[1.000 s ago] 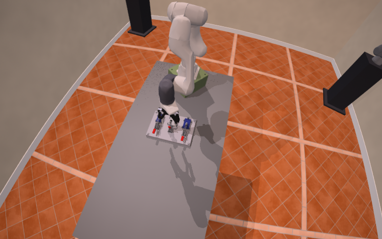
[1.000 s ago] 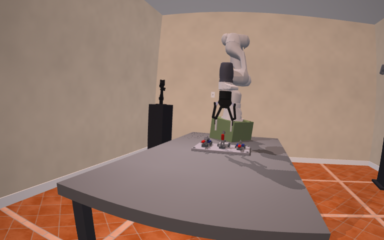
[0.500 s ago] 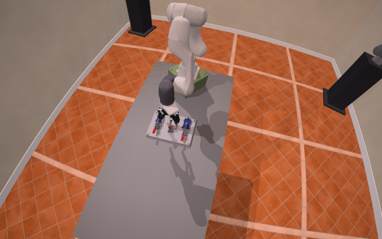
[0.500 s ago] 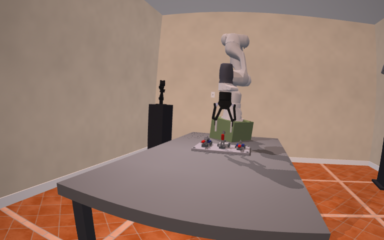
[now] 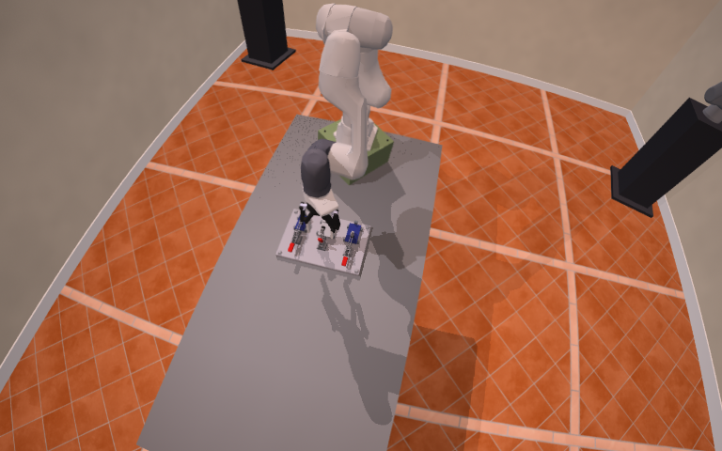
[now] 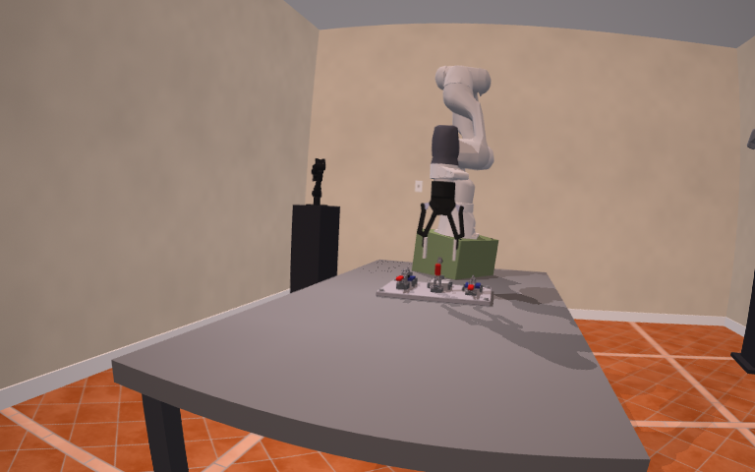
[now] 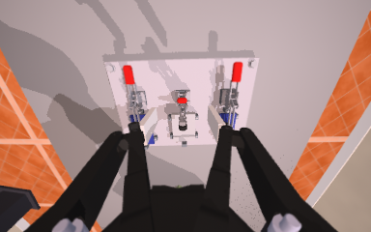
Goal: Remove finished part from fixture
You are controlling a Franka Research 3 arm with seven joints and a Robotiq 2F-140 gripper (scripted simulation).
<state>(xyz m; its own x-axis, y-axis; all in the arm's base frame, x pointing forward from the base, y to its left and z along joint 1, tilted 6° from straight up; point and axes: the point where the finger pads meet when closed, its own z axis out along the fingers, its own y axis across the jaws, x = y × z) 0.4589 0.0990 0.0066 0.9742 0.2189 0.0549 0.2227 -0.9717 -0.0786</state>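
The white fixture plate (image 5: 319, 263) (image 6: 412, 296) (image 7: 203, 72) lies on the grey table and carries three toggle clamps. The grey finished part (image 5: 322, 240) (image 6: 442, 284) (image 7: 183, 127) sits in the middle station. Its clamp's red handle (image 6: 437, 268) (image 7: 182, 100) stands upright. A blue blank sits at the left station (image 5: 299, 225) (image 6: 412, 276) (image 7: 134, 118) and another at the right station (image 5: 352, 231) (image 6: 477, 285) (image 7: 232, 117), their red handles lying flat. My gripper (image 5: 318, 223) (image 6: 439, 255) (image 7: 182, 113) is open and empty. It hangs above the middle station, with its fingers spread toward the two outer clamps.
The arm's green base block (image 5: 380, 146) (image 6: 473, 256) stands just behind the fixture. Bare table top (image 5: 276, 345) stretches in front of the plate and on both sides. Black camera pedestals (image 5: 263, 31) (image 6: 315, 245) stand on the floor off the table.
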